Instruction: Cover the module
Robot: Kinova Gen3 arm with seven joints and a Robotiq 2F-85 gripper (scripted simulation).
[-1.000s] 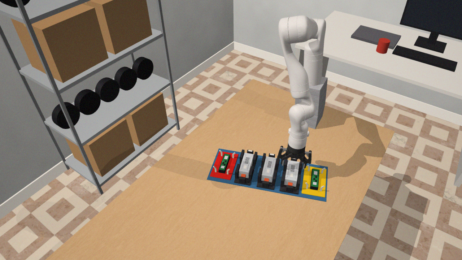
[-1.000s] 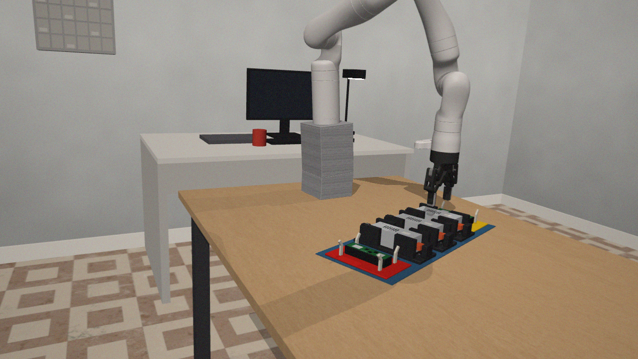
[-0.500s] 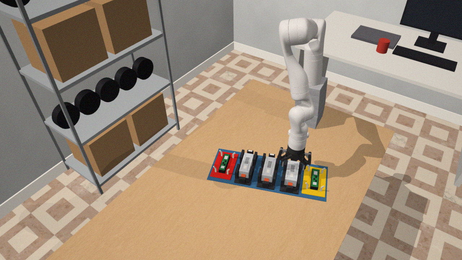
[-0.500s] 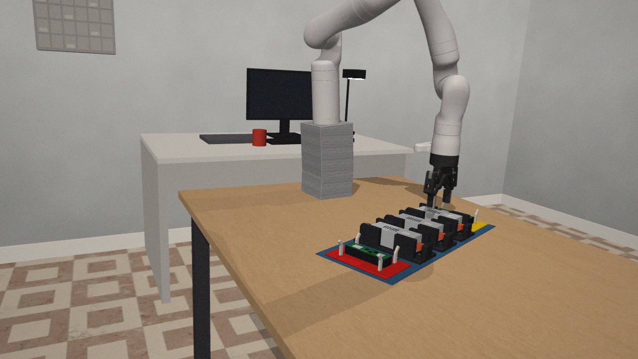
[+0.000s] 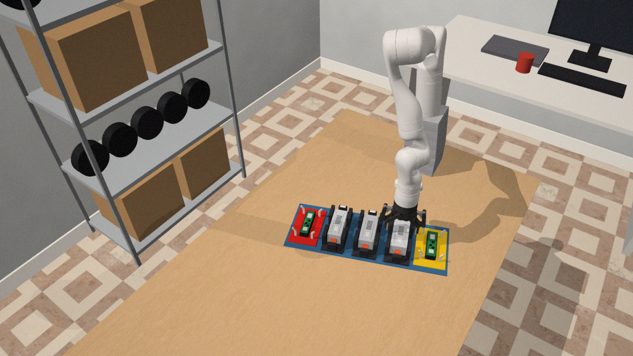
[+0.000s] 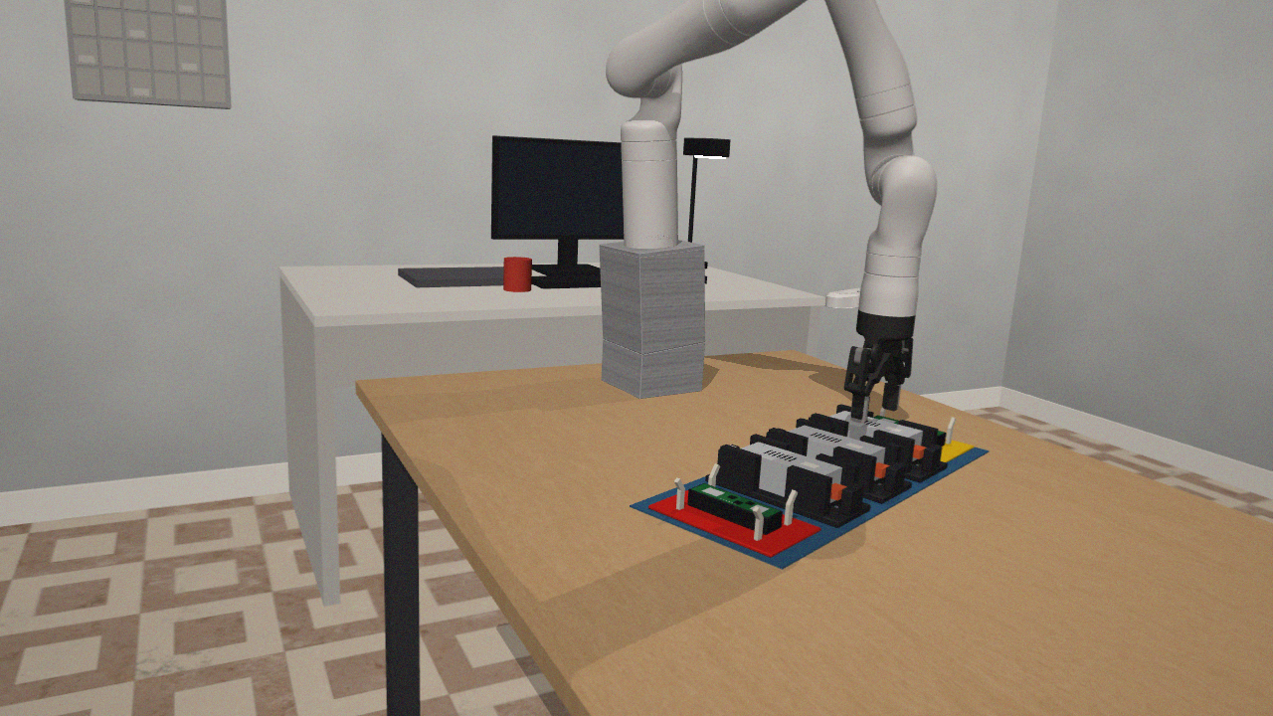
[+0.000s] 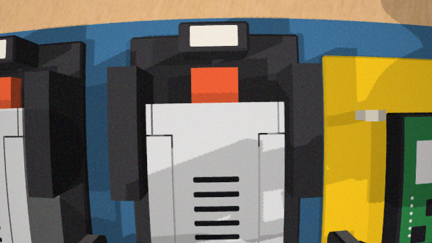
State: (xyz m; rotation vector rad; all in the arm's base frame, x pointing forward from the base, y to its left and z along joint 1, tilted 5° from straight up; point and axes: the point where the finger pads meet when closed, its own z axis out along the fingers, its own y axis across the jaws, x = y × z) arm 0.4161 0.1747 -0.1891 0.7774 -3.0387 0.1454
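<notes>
Counter: wood-toned surface. Lying directly on it: one long blue board, flat. Grey pedestal block stands upright, apart from board.

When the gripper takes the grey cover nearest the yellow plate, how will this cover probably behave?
The grey cover may flex slightly if squeezed, as its walls are thin. It probably will not roll, being boxy and flat-topped. The upright holder walls beside it would likely limit sideways tipping at first.
</notes>
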